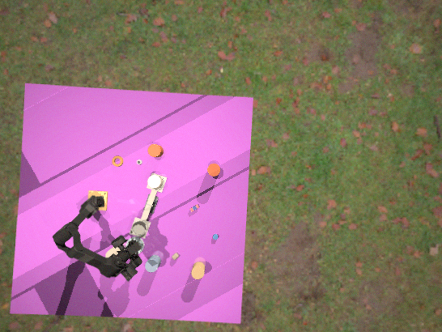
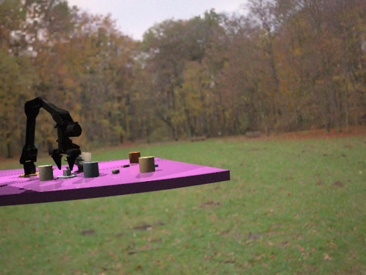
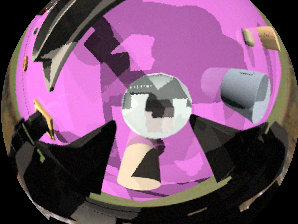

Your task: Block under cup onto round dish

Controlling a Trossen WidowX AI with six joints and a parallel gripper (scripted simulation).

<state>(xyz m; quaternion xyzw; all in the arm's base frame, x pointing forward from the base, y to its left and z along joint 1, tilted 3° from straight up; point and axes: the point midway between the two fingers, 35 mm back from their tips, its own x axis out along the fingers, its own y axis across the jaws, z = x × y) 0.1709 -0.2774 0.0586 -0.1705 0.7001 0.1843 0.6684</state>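
The round dish [image 1: 142,245] [image 2: 62,176] [image 3: 132,114] lies on the table beside the balance's near end. The block [image 2: 67,173] [image 3: 161,108] rests on the dish near its middle. My gripper [image 2: 66,169] [image 3: 153,121] is open low over the dish, its fingertips apart on either side of the block. The balance [image 1: 150,204] has one white cup [image 1: 155,181] [image 2: 87,156] standing on its far end. Its near pan [image 1: 140,227] shows no cup. A cream cup [image 1: 112,253] [image 2: 45,172] [image 3: 134,162] stands on the table beside the dish, partly under the arm in the top view.
A grey-blue cylinder [image 1: 152,263] [image 2: 91,170] [image 3: 242,91] stands close to the dish. A tan cylinder [image 1: 198,270] [image 2: 147,164] and a small beige piece [image 1: 175,256] are beyond it. Two orange cylinders [image 1: 155,151] [image 1: 214,169], an orange ring [image 1: 113,162] and small bits lie farther off.
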